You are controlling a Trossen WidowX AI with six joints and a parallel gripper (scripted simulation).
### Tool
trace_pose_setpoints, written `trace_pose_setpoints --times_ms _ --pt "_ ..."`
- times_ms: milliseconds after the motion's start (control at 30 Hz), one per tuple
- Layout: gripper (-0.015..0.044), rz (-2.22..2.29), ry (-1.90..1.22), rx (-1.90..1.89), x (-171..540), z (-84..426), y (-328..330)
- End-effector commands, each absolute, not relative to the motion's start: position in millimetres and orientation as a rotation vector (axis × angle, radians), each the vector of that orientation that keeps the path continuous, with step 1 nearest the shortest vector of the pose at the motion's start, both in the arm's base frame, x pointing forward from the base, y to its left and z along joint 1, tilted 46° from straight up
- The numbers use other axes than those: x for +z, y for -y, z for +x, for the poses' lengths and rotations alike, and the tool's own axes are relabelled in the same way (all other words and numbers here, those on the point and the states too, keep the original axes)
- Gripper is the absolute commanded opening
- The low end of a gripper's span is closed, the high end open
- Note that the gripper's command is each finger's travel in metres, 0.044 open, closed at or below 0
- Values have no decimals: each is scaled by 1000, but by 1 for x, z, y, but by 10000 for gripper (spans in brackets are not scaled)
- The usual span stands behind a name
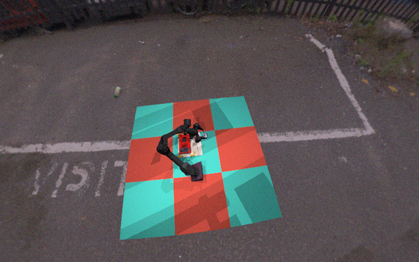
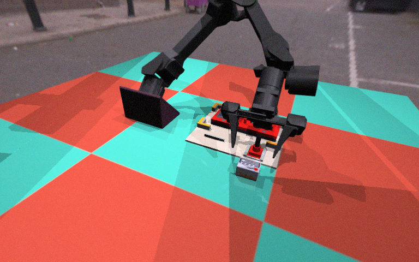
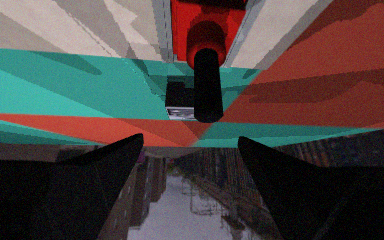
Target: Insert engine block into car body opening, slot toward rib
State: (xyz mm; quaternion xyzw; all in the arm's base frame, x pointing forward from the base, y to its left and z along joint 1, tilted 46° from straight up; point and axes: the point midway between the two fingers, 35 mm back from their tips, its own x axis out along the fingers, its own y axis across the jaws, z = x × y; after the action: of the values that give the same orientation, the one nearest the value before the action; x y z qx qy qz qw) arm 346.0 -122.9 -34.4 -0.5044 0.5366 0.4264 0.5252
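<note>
The engine block (image 1: 203,135) (image 2: 247,169) (image 3: 179,102), a small box with a striped pale top and a red dot, is just off the front edge of the pale board, low over or on the teal mat. The red car body (image 1: 184,147) (image 2: 269,132) lies on the board, partly hidden by the arm in the exterior view. Its opening and rib cannot be made out clearly. My gripper (image 1: 201,135) (image 2: 253,152) (image 3: 191,139) is open and empty, its fingers wide apart above the board's front part. The block is beyond and below the fingertips.
A red piece with a black upright handle (image 2: 255,152) (image 3: 207,85) stands in a grey frame between my fingers and the car. The pale board (image 1: 198,150) (image 2: 197,136) (image 3: 30,25) has a yellow corner bracket (image 2: 203,123) and a dark slot (image 2: 214,137). The arm's dark wedge base (image 1: 197,176) (image 2: 140,108) is beside it.
</note>
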Motion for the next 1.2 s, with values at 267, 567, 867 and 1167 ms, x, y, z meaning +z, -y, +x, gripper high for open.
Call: trace_pose_setpoints --times_ms 267,567,867,1167 --pt "440 -1206 -1284 1021 -35 346 123" --pt "440 -1156 -1290 1013 -36 345 124" --pt "440 -853 -1325 953 -40 343 131" --pt "440 -543 -1356 880 -40 341 139"
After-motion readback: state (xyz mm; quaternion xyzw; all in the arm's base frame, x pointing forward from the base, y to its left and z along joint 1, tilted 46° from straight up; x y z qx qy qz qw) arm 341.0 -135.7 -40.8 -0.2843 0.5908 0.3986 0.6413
